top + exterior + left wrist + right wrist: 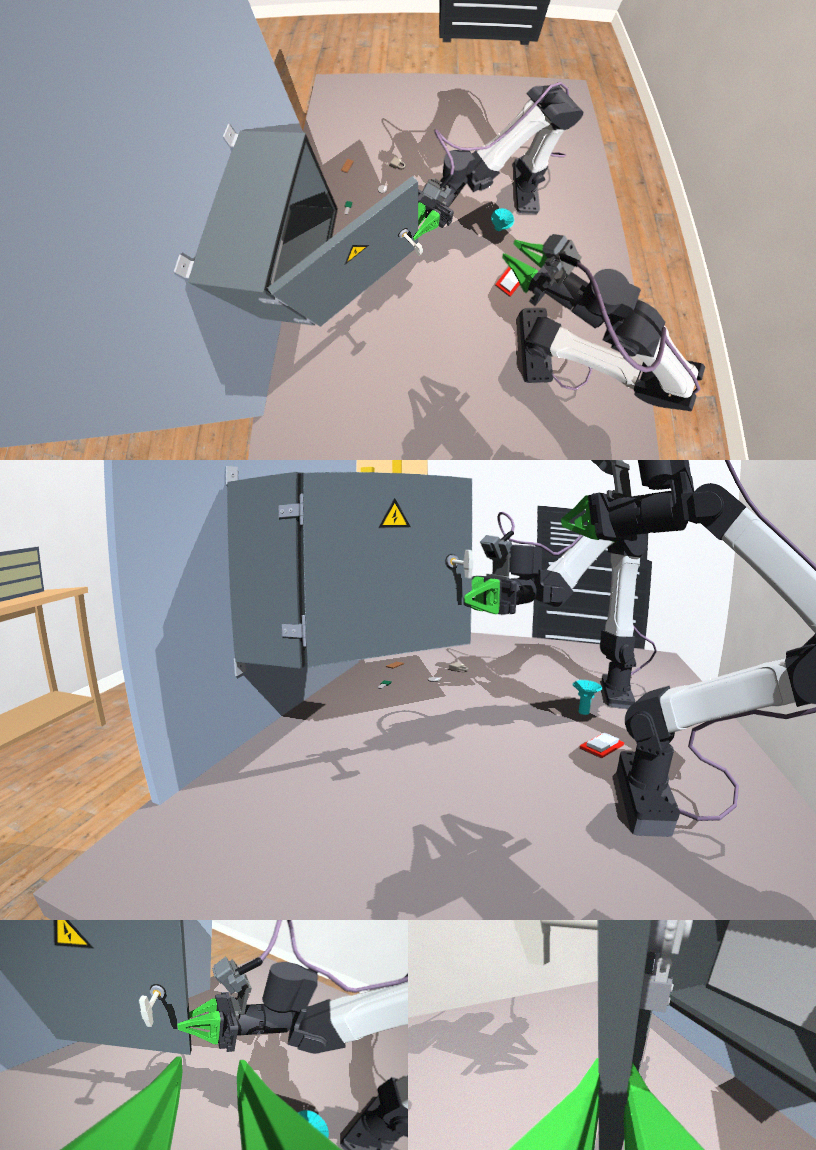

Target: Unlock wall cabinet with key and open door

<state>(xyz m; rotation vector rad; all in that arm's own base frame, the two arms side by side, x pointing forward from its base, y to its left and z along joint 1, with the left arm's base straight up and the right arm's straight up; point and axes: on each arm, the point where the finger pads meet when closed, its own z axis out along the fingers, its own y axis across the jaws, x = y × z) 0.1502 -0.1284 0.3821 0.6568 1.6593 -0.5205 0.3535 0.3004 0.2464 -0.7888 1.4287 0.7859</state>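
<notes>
The grey wall cabinet (251, 188) (262, 574) has its door (342, 280) (377, 585) (100, 990) (623, 995) partly open, at less than a right angle. The white key (417, 246) (468, 564) (146, 1011) (530, 940) sits in the lock (404, 233) near the door's free edge. My right gripper (418, 227) (177, 1023) (613, 1066) is shut on that free edge below the key, one finger on each face; its far finger is hidden in the exterior view. My left gripper (509, 249) (209, 1065) is open and empty, away from the door and key.
A cyan funnel-shaped object (502, 219) (586, 695) and a red and white block (507, 281) (602, 742) are on the table near the arm bases. A padlock (397, 163), an orange block (347, 165) and a green piece (348, 205) lie behind the door.
</notes>
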